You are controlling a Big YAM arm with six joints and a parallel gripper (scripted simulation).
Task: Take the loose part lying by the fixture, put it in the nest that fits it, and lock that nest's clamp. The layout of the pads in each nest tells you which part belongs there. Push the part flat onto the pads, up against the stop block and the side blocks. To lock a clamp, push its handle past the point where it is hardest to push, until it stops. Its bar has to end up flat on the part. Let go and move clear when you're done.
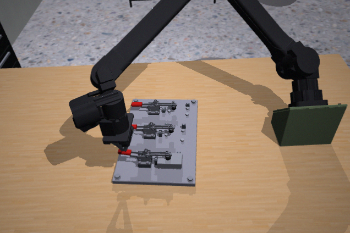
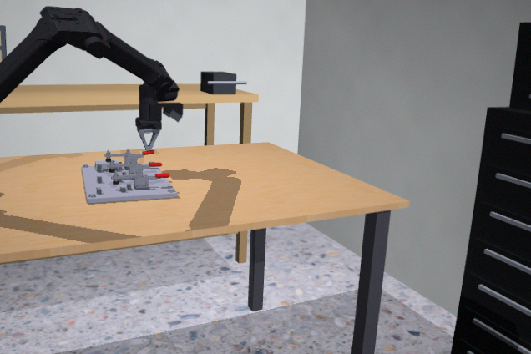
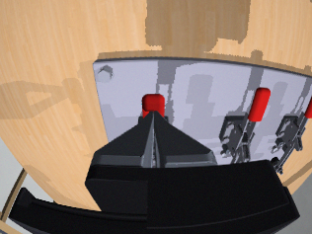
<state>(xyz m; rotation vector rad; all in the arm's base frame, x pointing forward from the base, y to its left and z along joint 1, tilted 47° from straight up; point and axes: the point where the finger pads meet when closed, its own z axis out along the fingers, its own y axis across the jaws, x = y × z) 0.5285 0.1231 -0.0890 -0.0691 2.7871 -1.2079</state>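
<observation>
A grey fixture plate (image 1: 158,142) lies on the wooden table with three toggle clamps, each with a red handle. The grey block part (image 1: 169,161) sits in the nearest nest, and that clamp's bar (image 1: 154,154) lies low over it. My gripper (image 1: 121,148) is shut and empty, its fingertips pressed together on the red handle (image 1: 124,152) of that nearest clamp. In the wrist view the closed fingertips (image 3: 152,117) touch the same red handle (image 3: 152,103). The other two red handles (image 1: 136,104) (image 1: 134,126) lie flat over empty nests. In the exterior view the gripper (image 2: 149,148) points down at the handle.
The arm's base stands on a green pedestal (image 1: 308,124) at the table's right. A second table with a dark box (image 2: 219,83) stands behind. A black drawer cabinet (image 2: 498,212) stands to the side.
</observation>
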